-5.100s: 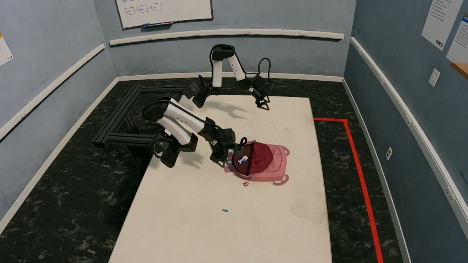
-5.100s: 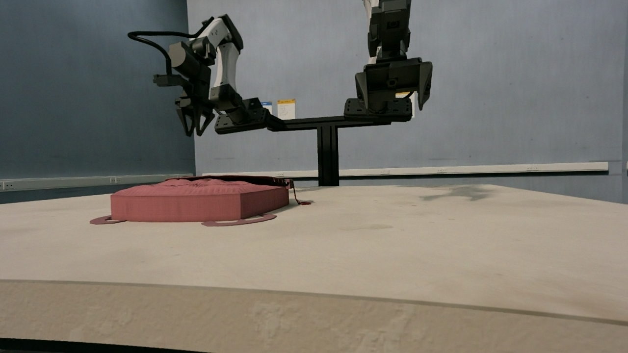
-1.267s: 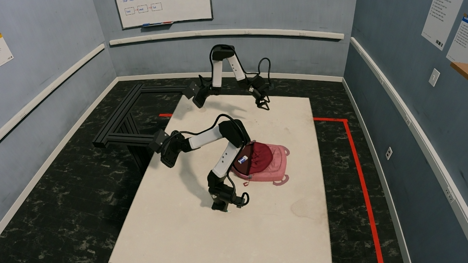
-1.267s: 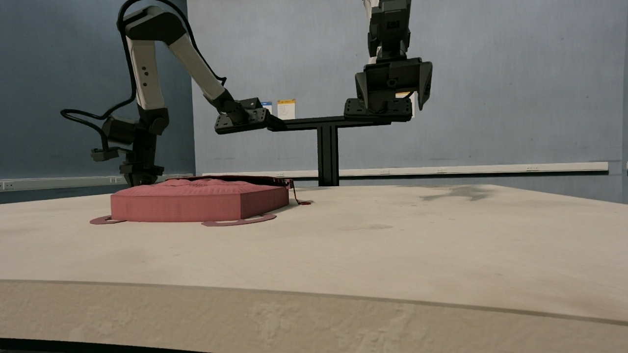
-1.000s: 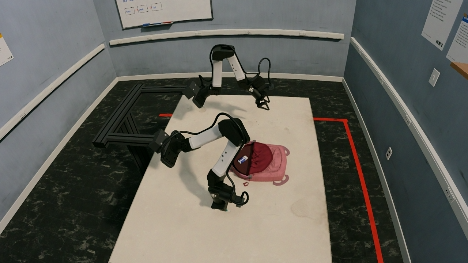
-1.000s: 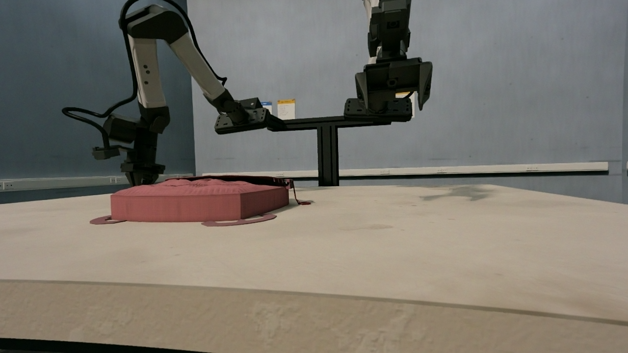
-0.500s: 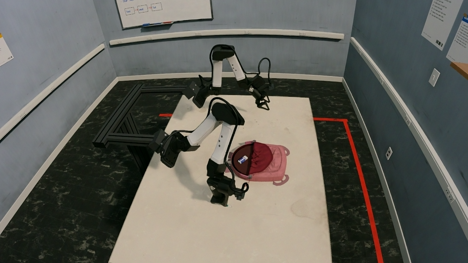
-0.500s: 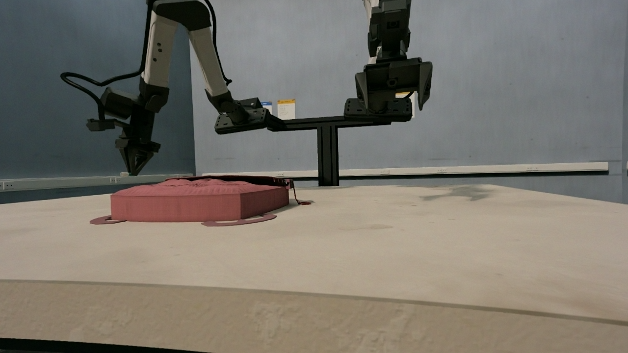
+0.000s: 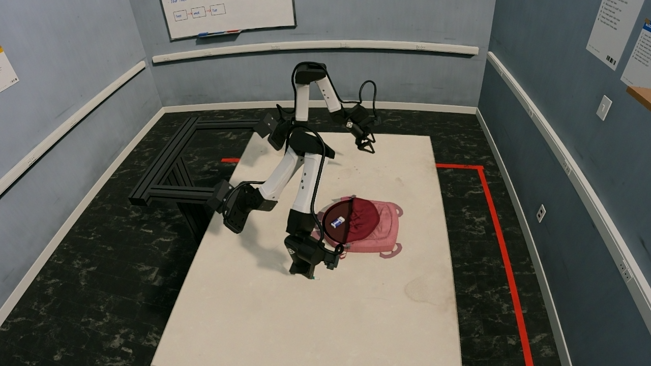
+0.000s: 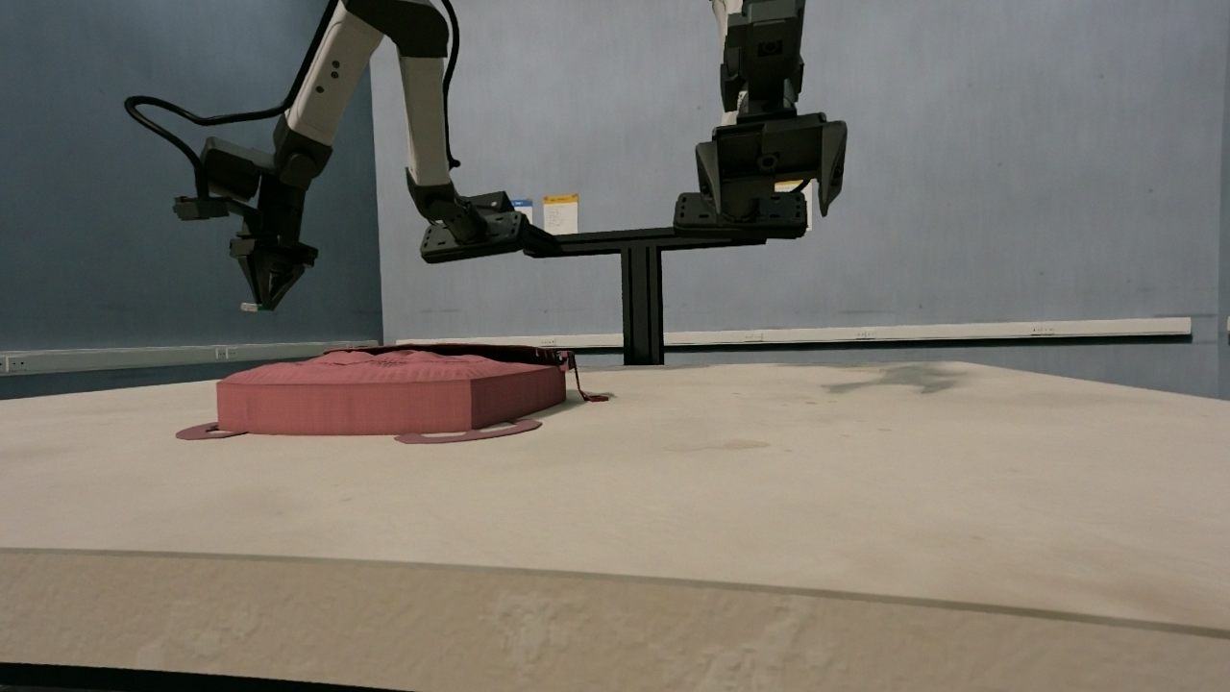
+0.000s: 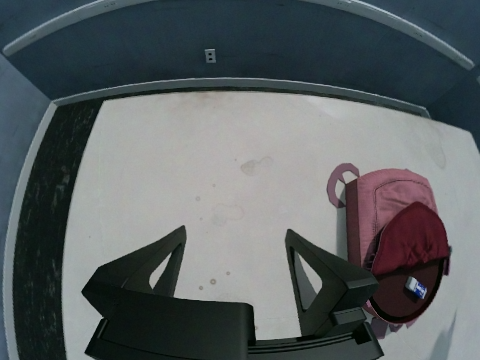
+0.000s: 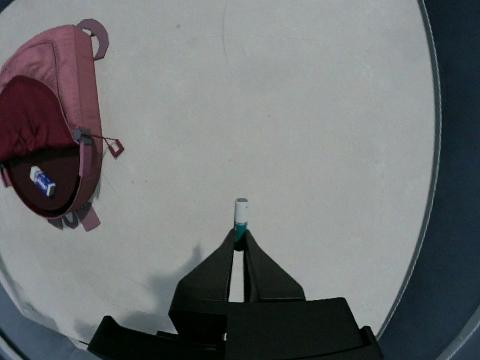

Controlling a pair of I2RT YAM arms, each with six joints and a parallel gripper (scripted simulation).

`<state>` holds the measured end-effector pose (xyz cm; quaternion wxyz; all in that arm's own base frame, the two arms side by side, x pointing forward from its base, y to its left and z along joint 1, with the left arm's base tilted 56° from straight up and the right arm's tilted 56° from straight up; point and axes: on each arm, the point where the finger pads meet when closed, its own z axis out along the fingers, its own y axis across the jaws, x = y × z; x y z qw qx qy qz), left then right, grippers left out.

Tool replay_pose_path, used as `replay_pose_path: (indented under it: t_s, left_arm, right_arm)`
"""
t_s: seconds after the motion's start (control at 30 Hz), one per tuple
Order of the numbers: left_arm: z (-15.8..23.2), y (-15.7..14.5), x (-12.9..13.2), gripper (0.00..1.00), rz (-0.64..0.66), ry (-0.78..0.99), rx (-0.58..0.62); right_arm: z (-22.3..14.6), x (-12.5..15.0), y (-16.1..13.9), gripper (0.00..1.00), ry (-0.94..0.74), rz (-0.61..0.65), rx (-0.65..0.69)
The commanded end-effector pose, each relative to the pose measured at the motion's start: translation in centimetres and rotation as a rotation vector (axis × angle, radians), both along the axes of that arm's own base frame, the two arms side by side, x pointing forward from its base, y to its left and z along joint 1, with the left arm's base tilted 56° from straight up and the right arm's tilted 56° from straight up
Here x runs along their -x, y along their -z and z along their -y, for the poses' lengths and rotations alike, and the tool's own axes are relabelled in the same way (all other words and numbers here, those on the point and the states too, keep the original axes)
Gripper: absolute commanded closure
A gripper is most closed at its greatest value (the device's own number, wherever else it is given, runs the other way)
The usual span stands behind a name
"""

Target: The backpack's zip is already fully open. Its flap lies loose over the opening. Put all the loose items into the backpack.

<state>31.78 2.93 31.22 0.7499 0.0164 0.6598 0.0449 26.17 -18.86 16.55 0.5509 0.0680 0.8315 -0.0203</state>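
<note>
Jaws of the right gripper (image 9: 311, 275) (image 10: 264, 306) (image 12: 240, 239) pinch one end of a small tube, raised above the table; those of the left gripper (image 9: 367, 148) (image 10: 768, 206) (image 11: 236, 229) stand wide, holding nothing. On the pale table (image 9: 364, 318) (image 10: 774, 481) (image 11: 225, 150) (image 12: 300, 125), the pink backpack (image 9: 386, 232) (image 10: 344, 404) (image 11: 400, 190) (image 12: 87, 90) lies flat, its crumpled crimson flap (image 9: 364, 219) (image 11: 412, 240) (image 12: 32, 117) covering part of the opening. Inside the uncovered part sits a blue-and-white block (image 9: 337, 222) (image 11: 416, 288) (image 12: 42, 181). The gripped white-and-teal tube (image 10: 250, 307) (image 12: 241, 210) is beyond the backpack's side.
</note>
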Motion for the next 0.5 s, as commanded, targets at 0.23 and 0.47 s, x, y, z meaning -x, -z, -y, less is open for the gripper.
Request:
replay_pose_path:
  t_s: [0.23,0.47]
  left_arm:
    - [-0.1,-0.8,0.4,0.1,0.027,0.0,-0.004]
    - [-0.1,-0.8,0.4,0.1,0.027,0.0,-0.004]
  right_arm:
    - [-9.5,-0.4,-0.1,0.97,-0.154,-0.031,0.196]
    - [-14.6,-1.0,-0.8,0.97,-0.234,-0.028,0.313]
